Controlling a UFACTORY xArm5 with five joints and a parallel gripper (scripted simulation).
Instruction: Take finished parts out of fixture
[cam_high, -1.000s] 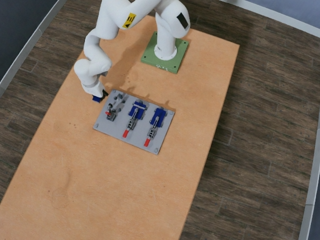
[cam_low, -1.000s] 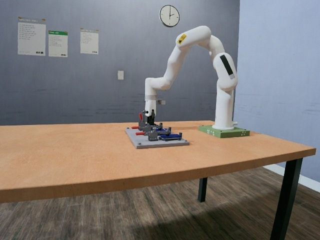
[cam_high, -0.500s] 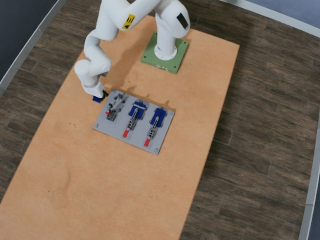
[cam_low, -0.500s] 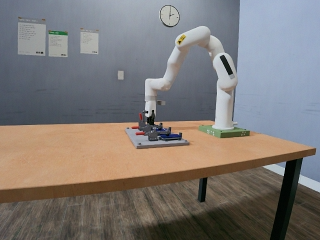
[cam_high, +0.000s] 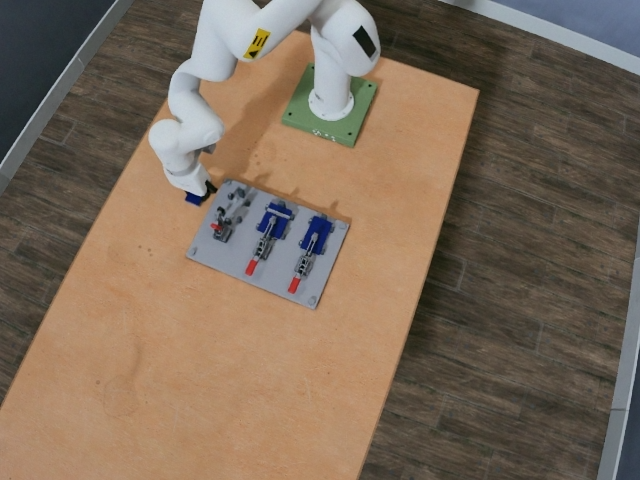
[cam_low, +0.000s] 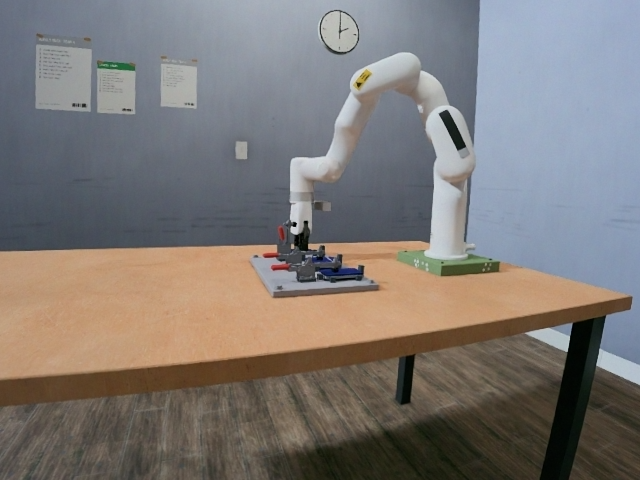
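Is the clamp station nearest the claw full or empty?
Empty: its nest on the grey fixture plate shows no blue part, and the claw grips a blue part beside it.
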